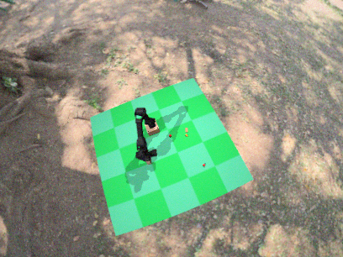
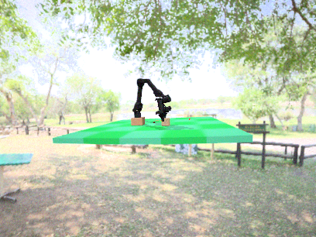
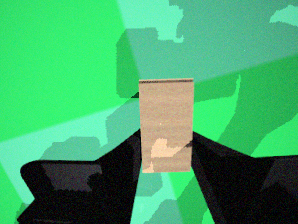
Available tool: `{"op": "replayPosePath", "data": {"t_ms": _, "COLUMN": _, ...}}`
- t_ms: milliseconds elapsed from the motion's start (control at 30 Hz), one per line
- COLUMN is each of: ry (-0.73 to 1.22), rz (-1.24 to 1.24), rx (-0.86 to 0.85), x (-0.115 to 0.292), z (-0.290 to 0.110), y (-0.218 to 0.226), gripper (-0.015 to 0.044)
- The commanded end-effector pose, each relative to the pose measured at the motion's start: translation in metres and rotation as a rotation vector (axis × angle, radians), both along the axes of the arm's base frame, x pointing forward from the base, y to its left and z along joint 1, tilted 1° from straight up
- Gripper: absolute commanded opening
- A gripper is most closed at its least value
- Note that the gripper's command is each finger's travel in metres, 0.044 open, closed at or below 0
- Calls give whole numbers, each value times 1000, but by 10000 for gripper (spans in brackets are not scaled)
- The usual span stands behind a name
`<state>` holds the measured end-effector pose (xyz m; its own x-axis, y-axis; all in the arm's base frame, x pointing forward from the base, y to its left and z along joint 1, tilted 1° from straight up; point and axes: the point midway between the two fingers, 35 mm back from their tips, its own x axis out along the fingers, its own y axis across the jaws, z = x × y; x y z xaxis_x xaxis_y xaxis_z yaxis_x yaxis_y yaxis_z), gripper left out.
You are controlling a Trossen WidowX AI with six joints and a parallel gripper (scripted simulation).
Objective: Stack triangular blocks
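Note:
My gripper [image 1: 147, 158] [image 2: 164, 118] [image 3: 162, 132] points down and is shut on a triangular wooden block [image 3: 166, 110], with a finger on each of its long sides. The held block shows its flat, level, rectangular top in the wrist view. At its far end a thin dark line and a narrow strip of wood show, probably the lower block's edge. In the exterior view the wood under the fingers looks like one nearly square shape at the table. The lower block is almost wholly hidden, and whether the sloped faces touch cannot be told.
A wooden box [image 1: 153, 128] [image 2: 138, 121] stands by the arm's base on the green checkered table [image 1: 126, 214] [image 2: 155, 139]. Small red pieces [image 1: 170, 135] [image 1: 204, 165], a small tan piece [image 1: 187, 129] and an orange one [image 1: 187, 135] lie away from the gripper.

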<state>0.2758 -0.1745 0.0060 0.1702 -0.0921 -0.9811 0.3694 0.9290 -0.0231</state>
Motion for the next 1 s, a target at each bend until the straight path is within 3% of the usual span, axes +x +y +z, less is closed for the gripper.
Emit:
{"op": "replayPosePath", "data": {"t_ms": 0, "ry": 0, "rz": -3, "rx": -5, "x": 0, "z": 0, "y": -1, "gripper": 0}}
{"op": "replayPosePath", "data": {"t_ms": 800, "ry": 1, "rz": -3, "rx": -6, "x": 1, "z": -1, "y": -1, "gripper": 0}}
{"op": "replayPosePath", "data": {"t_ms": 967, "ry": 1, "rz": 0, "rx": -1, "x": 0, "z": -2, "y": 0, "gripper": 131}}
